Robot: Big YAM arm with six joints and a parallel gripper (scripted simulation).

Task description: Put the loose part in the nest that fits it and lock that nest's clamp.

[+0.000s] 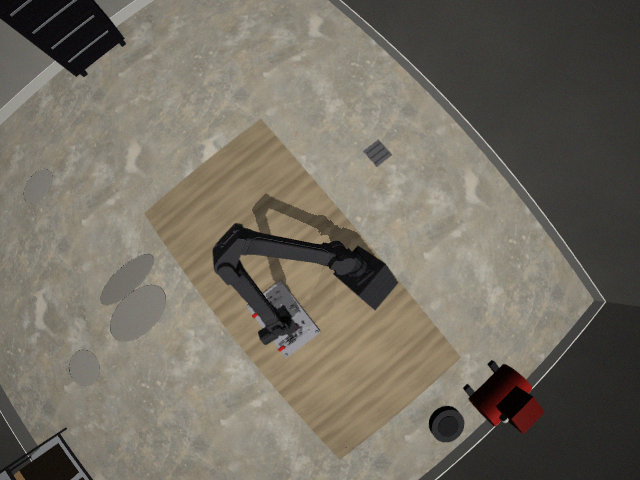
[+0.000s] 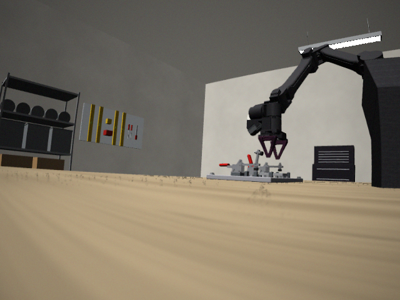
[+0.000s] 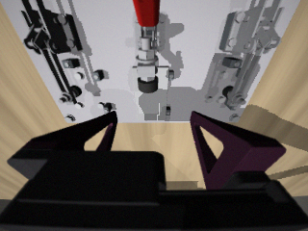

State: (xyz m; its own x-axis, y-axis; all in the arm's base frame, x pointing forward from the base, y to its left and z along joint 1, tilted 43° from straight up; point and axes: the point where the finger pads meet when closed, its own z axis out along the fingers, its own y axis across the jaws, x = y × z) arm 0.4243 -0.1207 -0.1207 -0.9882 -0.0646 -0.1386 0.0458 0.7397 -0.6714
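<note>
The middle clamp is what the coming move seems to turn on. In the wrist view it lies ahead of the gripper, near the centreline between the fingers, its long axis running away from them and across the line joining the tips. Its bar stands up; its red handle is on the far side of the bar from the fingers. The jaws are wide apart, with nothing between them, above the fixture.

The part is harder to place: a flat grey shape on the finger side of the clamp may be it, seated in that nest, but I cannot tell it surely from shadow. If it is seated, the next move calls for reaching past the upright bar to the handle, without knocking the bar.
</note>
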